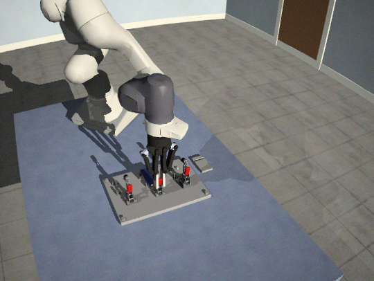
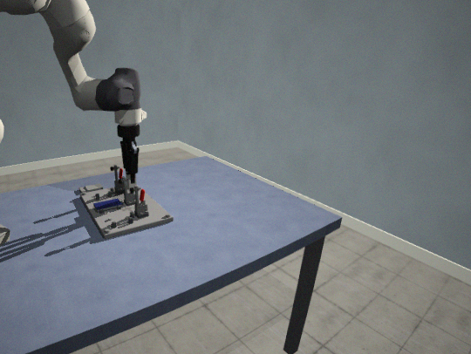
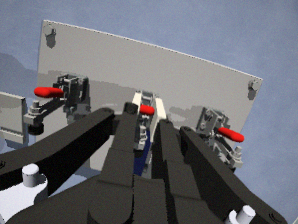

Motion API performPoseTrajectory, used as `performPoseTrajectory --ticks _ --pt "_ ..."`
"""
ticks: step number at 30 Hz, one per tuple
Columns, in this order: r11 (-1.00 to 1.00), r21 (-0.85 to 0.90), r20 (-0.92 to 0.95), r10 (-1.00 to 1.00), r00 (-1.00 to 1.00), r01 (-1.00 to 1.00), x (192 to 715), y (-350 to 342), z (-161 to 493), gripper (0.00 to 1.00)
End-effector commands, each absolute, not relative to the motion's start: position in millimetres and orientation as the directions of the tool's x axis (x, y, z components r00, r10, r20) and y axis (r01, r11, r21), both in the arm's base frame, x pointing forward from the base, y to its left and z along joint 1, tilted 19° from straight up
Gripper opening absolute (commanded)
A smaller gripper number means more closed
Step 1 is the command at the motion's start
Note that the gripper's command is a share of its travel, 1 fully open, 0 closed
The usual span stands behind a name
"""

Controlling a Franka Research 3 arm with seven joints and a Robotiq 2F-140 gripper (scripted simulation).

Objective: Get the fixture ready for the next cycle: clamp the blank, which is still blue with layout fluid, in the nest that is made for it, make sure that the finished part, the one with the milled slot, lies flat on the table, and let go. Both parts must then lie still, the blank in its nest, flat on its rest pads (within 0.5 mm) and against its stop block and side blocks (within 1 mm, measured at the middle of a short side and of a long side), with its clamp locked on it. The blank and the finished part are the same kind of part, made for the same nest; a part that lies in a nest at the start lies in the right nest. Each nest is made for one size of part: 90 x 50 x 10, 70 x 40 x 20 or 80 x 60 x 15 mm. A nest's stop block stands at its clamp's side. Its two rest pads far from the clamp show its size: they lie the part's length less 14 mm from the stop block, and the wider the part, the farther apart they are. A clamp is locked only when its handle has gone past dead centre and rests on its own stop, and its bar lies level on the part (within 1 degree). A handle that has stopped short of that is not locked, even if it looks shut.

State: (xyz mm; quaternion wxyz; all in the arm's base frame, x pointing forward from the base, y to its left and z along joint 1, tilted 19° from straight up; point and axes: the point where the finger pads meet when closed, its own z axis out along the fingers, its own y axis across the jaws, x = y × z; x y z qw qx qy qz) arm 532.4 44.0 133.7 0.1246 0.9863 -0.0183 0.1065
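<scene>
The blue blank (image 1: 147, 176) (image 2: 107, 203) (image 3: 139, 160) lies in the middle nest of the grey fixture plate (image 1: 166, 207) (image 2: 154, 216) (image 3: 173, 70). My gripper (image 1: 159, 183) (image 2: 130, 178) (image 3: 145, 106) points straight down over that nest's clamp and is shut on the middle clamp's red handle (image 1: 160, 180) (image 3: 148, 110), which stands upright. The fingers hide the clamp bar and most of the blank in the wrist view. The grey finished part (image 1: 201, 163) (image 2: 92, 188) lies flat on the table just past the plate's far right corner.
Two other toggle clamps stand on the plate with red handles up, one at the left (image 1: 129, 188) (image 3: 47, 91) and one at the right (image 1: 187, 170) (image 3: 233, 136); their nests hold nothing. The robot base (image 1: 100, 114) stands behind the plate.
</scene>
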Motion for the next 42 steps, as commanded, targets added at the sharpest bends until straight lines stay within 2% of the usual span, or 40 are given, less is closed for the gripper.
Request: performPoseTrajectory --ticks 1,42 --pt "-0.969 0.241 0.215 -0.004 0.977 -0.057 533.2 44.1 133.2 0.0" --pt "-0.969 0.241 0.215 -0.004 0.977 -0.057 538.3 44.0 134.2 0.0"
